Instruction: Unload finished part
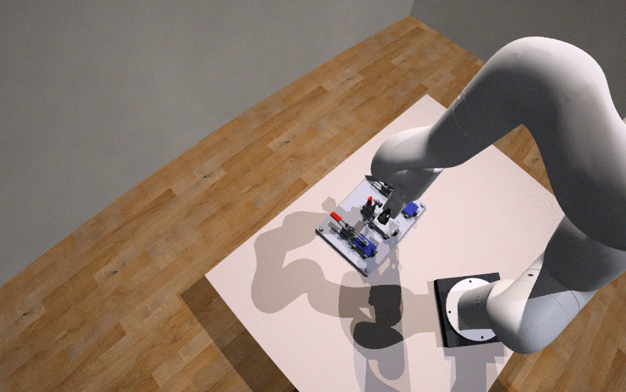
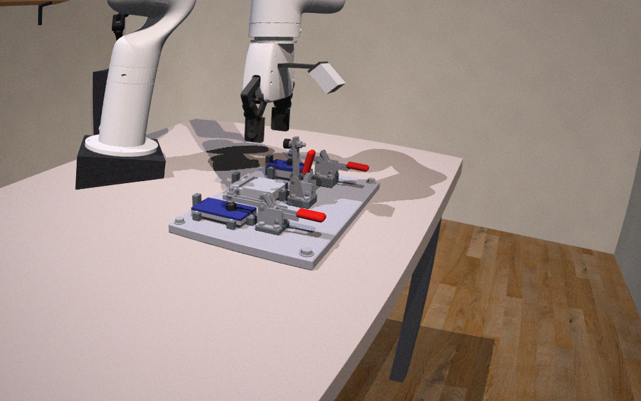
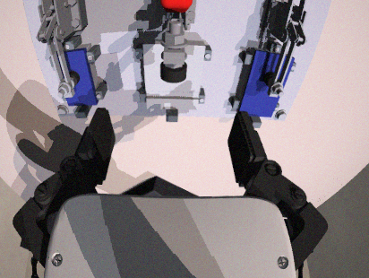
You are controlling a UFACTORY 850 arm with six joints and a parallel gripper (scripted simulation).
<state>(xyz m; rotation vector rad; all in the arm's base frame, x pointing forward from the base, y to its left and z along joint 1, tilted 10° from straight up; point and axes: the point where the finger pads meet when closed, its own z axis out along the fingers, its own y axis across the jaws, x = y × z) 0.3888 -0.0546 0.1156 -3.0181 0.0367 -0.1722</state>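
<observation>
One grey plate is sitting on the worktop, carrying two blue blocks, one grey block and three red-handled clamps.

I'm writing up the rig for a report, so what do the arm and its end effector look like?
The arm has smooth white rounded links on a white flange with bolt holes, mounted on a black square base. The end effector has black linkage fingers under a grey plate with four corner screws. A small grey box sits on a thin black bracket at the wrist.
</observation>
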